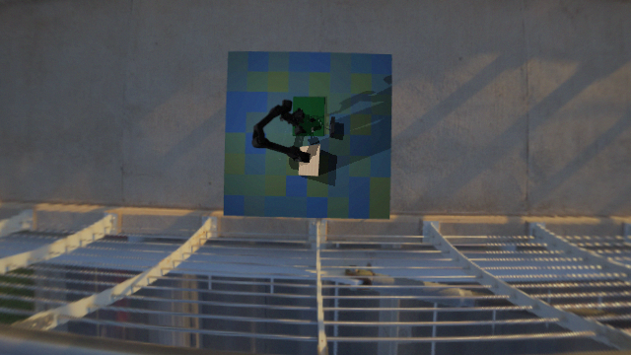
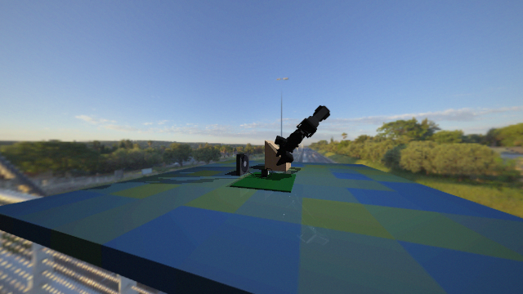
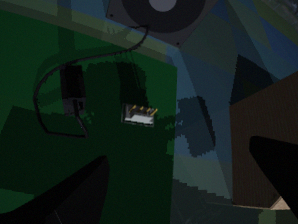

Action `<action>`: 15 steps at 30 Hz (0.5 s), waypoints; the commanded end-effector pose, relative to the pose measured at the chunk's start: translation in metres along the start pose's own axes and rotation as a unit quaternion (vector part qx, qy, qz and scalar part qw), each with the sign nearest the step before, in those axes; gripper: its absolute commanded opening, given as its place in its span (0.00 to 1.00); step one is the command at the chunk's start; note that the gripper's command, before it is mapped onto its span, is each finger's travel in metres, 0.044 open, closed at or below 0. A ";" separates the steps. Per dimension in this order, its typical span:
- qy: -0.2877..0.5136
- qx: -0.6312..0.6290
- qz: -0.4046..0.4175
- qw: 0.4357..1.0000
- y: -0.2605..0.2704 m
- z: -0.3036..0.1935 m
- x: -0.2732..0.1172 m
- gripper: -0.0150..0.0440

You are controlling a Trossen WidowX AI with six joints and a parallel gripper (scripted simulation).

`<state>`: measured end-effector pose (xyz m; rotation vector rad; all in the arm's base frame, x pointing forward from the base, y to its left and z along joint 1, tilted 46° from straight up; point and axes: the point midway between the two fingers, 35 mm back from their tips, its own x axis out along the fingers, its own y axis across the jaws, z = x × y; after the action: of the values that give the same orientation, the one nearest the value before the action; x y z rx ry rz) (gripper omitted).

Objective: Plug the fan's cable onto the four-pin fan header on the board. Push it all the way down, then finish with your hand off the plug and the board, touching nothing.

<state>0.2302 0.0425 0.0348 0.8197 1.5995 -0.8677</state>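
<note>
The jaws are open and empty; the four-pin header, its pins bare, sits beside the black plug.

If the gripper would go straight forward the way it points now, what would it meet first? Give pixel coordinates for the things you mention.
Probably the green board (image 1: 308,105) (image 2: 265,183) (image 3: 150,165), near the header (image 3: 139,116); depth is unclear, so the exact spot is uncertain.

Patchwork blue-green table, green board, black fan, tan block
</note>
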 end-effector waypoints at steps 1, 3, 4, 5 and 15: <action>0.048 -0.015 0.015 0.999 0.001 0.002 -0.004 1.00; 0.068 -0.021 0.024 0.997 0.001 0.003 -0.005 1.00; 0.078 -0.023 0.028 0.996 0.002 0.004 -0.006 1.00; 0.087 -0.026 0.034 0.995 0.002 0.004 -0.007 1.00; 0.174 -0.051 0.101 0.978 0.004 0.012 -0.019 1.00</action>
<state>0.2378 0.0353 0.0464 1.0245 1.7909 -0.5929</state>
